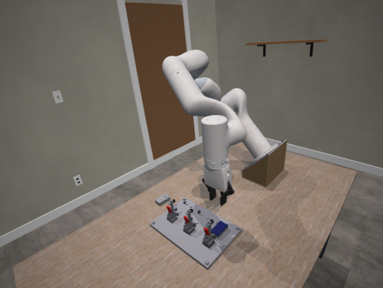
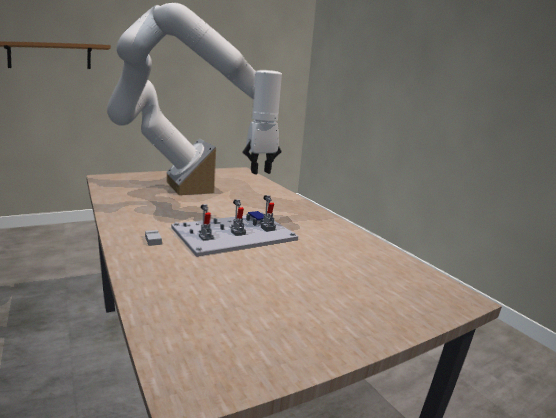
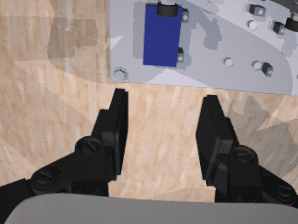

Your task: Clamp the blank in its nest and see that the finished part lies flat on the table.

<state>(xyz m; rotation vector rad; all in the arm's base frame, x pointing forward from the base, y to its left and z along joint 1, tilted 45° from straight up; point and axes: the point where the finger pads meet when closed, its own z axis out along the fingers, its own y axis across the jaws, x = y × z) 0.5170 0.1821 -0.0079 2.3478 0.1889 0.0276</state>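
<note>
The blue blank lies flat in the nest at the right end of the grey fixture plate. The clamp beside that nest has its red handle standing up. The grey finished part lies flat on the table, off the plate's left end. My gripper is open and empty. It hangs well above the table, behind the plate's far edge and close to the blank's end.
Two more clamps with upright red handles stand along the plate beside empty nests. The arm's brown wedge base stands at the back of the table. The table's right edge runs close to the wall.
</note>
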